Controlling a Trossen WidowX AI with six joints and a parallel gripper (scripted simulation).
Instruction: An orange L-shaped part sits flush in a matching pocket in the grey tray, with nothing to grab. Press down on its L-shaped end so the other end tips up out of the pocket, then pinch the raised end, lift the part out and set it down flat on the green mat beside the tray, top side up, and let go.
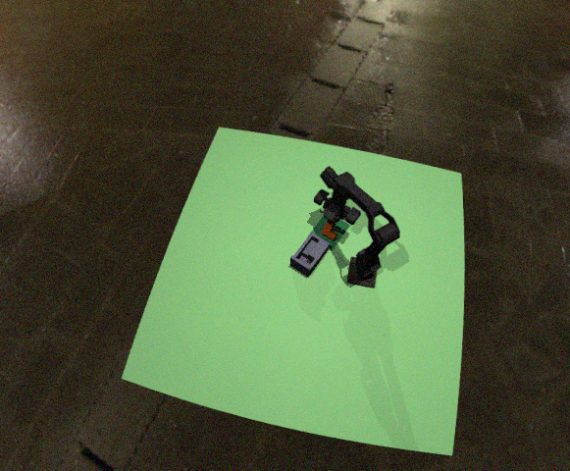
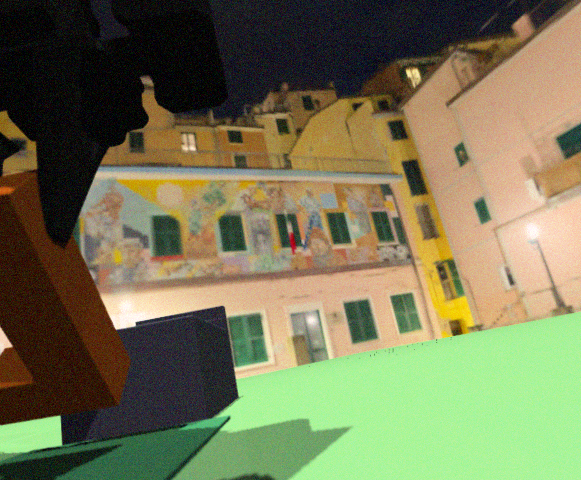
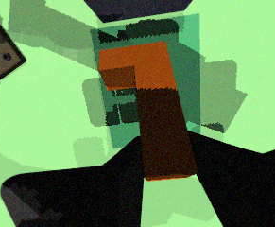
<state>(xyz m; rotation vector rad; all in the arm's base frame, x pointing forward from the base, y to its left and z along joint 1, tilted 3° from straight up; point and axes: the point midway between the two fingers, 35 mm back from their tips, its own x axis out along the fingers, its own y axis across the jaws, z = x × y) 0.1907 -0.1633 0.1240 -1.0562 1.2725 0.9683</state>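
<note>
Dim paved floor (image 1: 62,314) all round a big lt green surface (image 1: 224,314) (image 2: 435,392) (image 3: 38,109); exterior bg = night sky over pink & yellow bldgs, w/ a painted mural wall (image 2: 259,227). Dk base plate (image 1: 368,283) (image 3: 2,54) sits on the lt green, & the black arm (image 1: 363,200) bends up & over from it.

Pincer, i.e. the gripper (image 1: 332,219) (image 2: 32,209) (image 3: 163,139), is clamped on the orange L-shaped part (image 1: 330,232) (image 2: 57,294) (image 3: 158,99), one finger each side of the long leg nr its plain end. Exterior shows just one fingertip clearly, pressed to the part's side; the other's hidden there, but wrist cam has both.

Part's well out of the tray, held up in the air over the darker green mat (image 1: 341,233) (image 2: 140,462) (image 3: 192,71). It's tilted, not flat: gripped end high, L-shaped end low, w/ a gap btwn its lowest edge & the mat. Short foot sticks out to the L side of the wrist view. Upper part of the long leg is in dk shade there, foot end brighter orange.

Grey tray (image 1: 302,267) (image 2: 176,372) (image 3: 142,7) is right beside the mat, its L-type pocket (image 1: 305,249) showing dk & unfilled from above. Shadows fall across mat & lt green alike
</note>
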